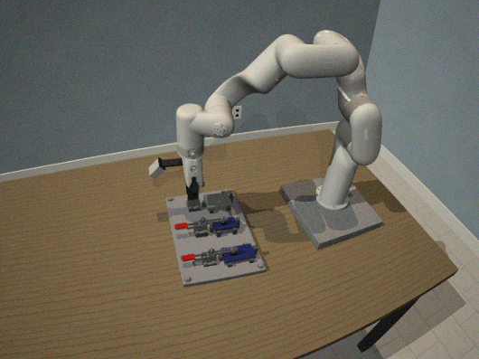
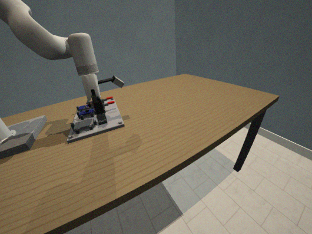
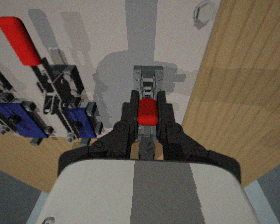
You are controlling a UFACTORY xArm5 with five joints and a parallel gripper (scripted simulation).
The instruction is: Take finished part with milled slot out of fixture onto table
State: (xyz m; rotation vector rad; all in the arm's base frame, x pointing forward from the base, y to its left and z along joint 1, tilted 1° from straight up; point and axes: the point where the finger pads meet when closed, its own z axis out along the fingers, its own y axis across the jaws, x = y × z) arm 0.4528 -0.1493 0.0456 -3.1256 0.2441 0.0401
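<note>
The finished part, grey and unpainted, sits in the rear nest of the grey fixture plate, at the end nearest the wall. Just beside it, the gripper reaches straight down and is closed on the red handle of that nest's toggle clamp, its black fingers pressed against either side of the handle. The other two nests each hold a blue blank, with the red clamp handles lying flat and pointing away from the parts. The fixture plate lies on the wooden desk, near the grey base plate from which the white arm arches over.
</note>
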